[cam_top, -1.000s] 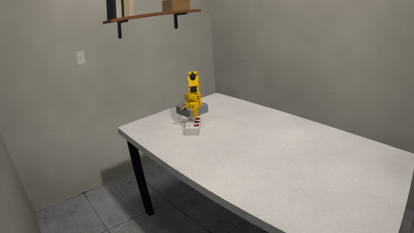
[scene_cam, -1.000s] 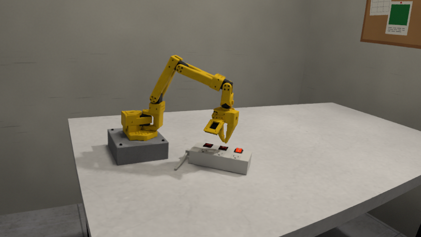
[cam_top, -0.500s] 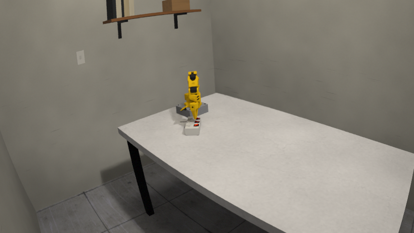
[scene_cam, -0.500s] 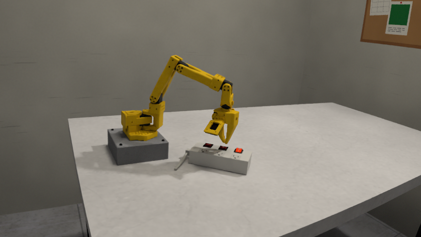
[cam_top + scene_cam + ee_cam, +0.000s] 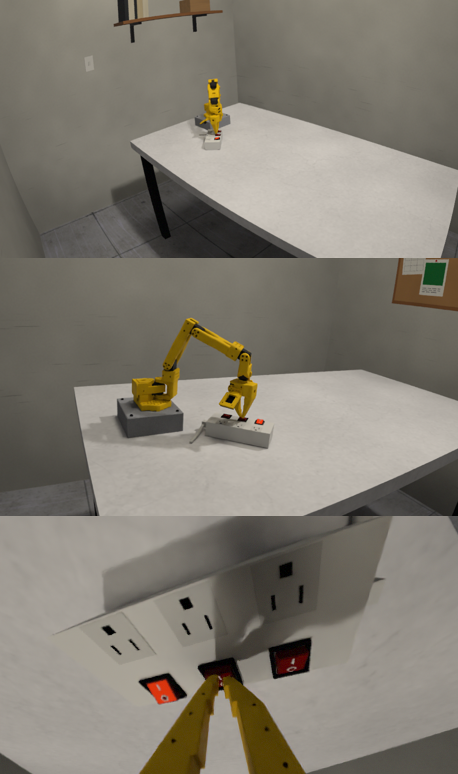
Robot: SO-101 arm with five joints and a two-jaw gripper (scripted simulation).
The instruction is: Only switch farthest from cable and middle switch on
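1. Grey-walled room, white table [image 5: 320, 437]; a wall shelf [image 5: 166, 16] in the top view, a corkboard [image 5: 426, 303] in the exterior view.
2. Power strip [image 5: 238, 433]: lying right way up just beside the arm's grey base block [image 5: 149, 423], cable [image 5: 196, 436] at the base end.
3. Far switch [image 5: 162, 689]: glowing bright, apparently on.
4. Middle switch [image 5: 220, 668]: dark, apparently off; work in hand.
5. Cable-end switch [image 5: 290, 658]: dark, apparently off as required.
6. Gripper [image 5: 221, 682]: clenched, grasping nothing, tips pressed on the middle switch.
7. Outstanding: middle rocker to tip on.
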